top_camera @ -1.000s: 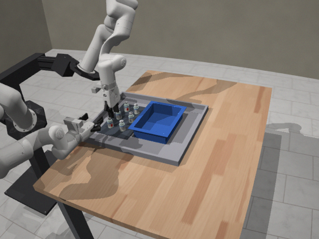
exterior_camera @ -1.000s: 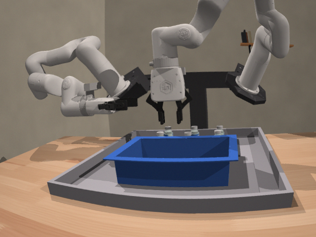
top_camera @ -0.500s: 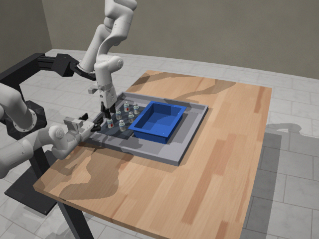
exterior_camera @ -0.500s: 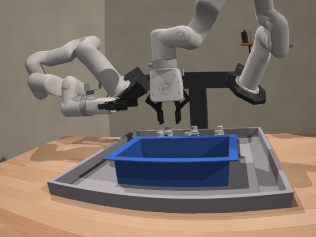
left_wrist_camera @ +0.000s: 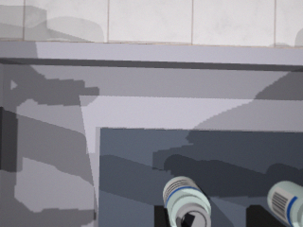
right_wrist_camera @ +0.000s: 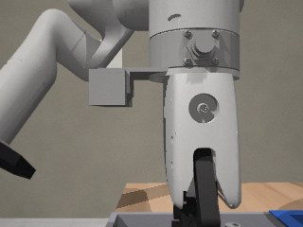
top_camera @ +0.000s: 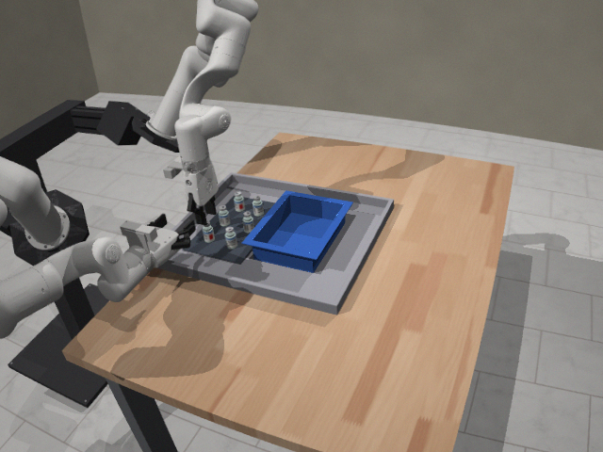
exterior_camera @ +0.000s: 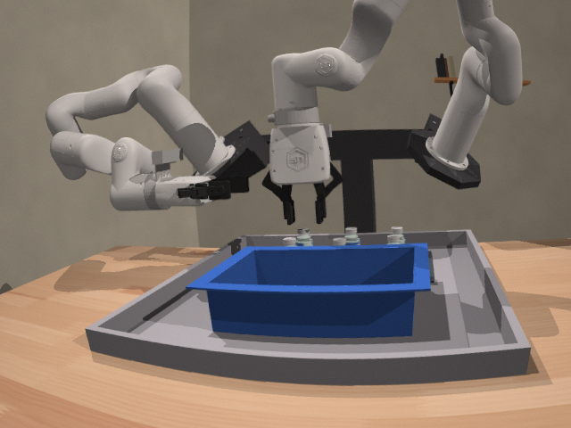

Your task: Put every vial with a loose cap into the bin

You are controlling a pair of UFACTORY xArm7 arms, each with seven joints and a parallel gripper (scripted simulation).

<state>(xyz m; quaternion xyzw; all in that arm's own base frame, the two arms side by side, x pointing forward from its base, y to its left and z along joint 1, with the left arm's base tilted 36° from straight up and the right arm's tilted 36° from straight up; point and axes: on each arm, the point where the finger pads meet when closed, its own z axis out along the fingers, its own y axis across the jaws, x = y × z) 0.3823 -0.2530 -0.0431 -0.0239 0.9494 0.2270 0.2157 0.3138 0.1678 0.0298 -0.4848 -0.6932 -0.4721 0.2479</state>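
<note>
Overhead, the left gripper [top_camera: 202, 215] [exterior_camera: 304, 215] [left_wrist_camera: 208, 218] [right_wrist_camera: 201, 219] is pointed straight down, its empty jaws parted partway above an upright vial [top_camera: 208, 234] [exterior_camera: 303, 238] [left_wrist_camera: 187, 199] on the mat [top_camera: 217, 251] [left_wrist_camera: 133, 147], while the right gripper [top_camera: 187, 234] [exterior_camera: 183, 192] is held level, spread wide.

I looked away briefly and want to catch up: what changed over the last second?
The left gripper shifted slightly away from the bin, leftward in the top view. It took hold of nothing and let go of nothing. The six vials, the bin and the open right gripper stayed put.
</note>
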